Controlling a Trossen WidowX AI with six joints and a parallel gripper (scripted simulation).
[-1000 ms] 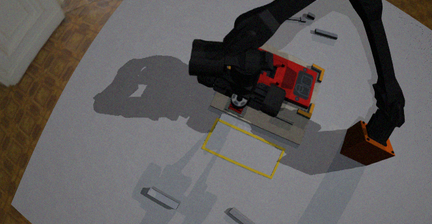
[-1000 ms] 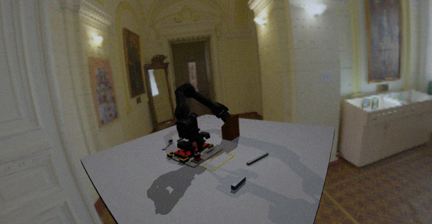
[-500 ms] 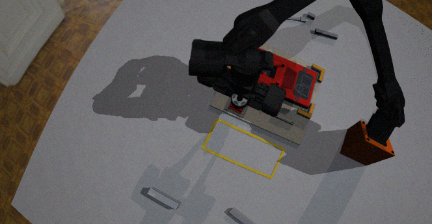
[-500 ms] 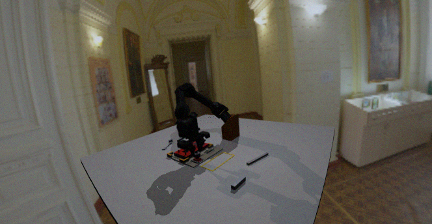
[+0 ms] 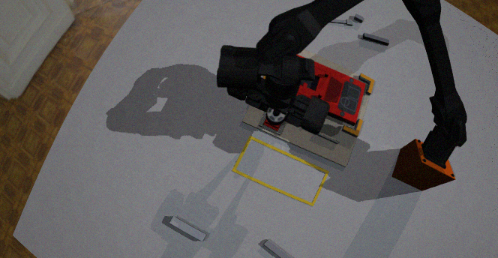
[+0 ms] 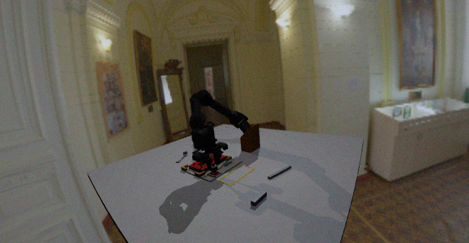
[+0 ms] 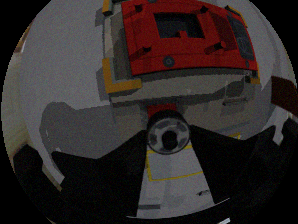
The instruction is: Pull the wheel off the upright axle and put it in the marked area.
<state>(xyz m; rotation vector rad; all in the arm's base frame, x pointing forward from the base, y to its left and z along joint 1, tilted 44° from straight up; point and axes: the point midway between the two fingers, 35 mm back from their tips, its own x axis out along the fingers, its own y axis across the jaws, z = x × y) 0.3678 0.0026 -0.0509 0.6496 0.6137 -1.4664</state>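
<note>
The wheel [image 5: 276, 117] [image 6: 213, 167] [image 7: 168, 127], dark with a silver hub face, lies flat over the small red base [image 5: 272, 125] [image 7: 161, 107] near the board's edge. The axle under the wheel is hidden, and a dark hole shows in the hub. My gripper [image 5: 277, 115] [image 6: 213, 166] [image 7: 168, 132] is shut on the wheel, one dark finger on each side of it in the wrist view. The marked area, a yellow outline [image 5: 273, 187] [image 6: 242, 176] [image 7: 176, 177], lies on the table just beside the board.
A grey-beige board [image 5: 330, 151] carries a red panel [image 5: 334, 90] [image 7: 140, 30] with raised pegs and yellow corner brackets. Bars [image 5: 188, 229] [image 6: 280, 172] lie on the table beyond the marked area. The arm's orange-brown mount [image 5: 406, 165] [image 6: 250, 140] stands at the right.
</note>
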